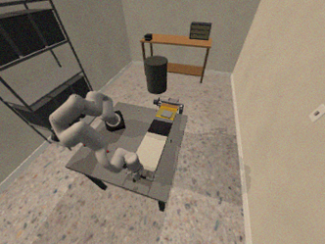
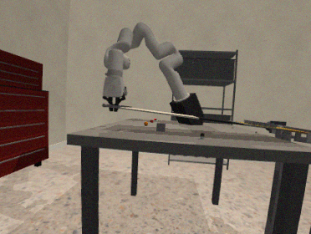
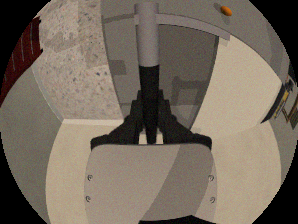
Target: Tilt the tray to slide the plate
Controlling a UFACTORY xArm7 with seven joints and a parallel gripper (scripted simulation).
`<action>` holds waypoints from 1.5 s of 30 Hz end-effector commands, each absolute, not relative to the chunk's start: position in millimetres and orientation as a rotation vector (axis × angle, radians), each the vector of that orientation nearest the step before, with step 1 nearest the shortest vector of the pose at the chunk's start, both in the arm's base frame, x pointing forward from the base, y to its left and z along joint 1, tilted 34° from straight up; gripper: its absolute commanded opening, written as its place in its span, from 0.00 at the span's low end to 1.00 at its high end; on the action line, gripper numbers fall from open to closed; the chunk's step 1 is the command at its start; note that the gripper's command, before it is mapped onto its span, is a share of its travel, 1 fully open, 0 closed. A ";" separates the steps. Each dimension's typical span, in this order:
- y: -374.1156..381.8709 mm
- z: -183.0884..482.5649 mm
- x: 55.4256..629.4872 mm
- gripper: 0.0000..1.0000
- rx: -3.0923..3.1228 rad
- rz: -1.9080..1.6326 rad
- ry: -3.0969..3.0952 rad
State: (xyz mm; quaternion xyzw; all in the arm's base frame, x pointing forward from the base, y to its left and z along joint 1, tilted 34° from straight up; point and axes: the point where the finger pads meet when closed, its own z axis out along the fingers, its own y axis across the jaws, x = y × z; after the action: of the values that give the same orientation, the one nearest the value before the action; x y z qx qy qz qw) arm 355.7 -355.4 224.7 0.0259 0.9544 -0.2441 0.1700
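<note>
Now | jaws clamped on tray (image 2: 167, 112) handle (near end raised) | no legible writing

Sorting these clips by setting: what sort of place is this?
Likely a small workshop or garage room: a red tool chest, a metal shelf rack, and a robot arm on a grey work table.
</note>
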 end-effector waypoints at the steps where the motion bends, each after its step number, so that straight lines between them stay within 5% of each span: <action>1: -369.6 205.2 364.8 0.00 0.077 -0.691 2.713; 9: -327.4 264.7 342.2 0.00 0.077 -0.691 2.713; 15: -369.6 205.2 364.8 0.00 0.077 -0.691 2.713; 26: -327.4 264.7 342.2 0.00 0.077 -0.691 2.713; 32: -369.6 205.2 364.8 0.00 0.077 -0.691 2.713; 45: -338.5 250.1 347.7 0.00 0.077 -0.691 2.713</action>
State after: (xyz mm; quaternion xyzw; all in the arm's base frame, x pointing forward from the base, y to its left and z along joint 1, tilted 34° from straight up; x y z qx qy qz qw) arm 354.1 -350.4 232.3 0.0281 0.9555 -0.2414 0.1675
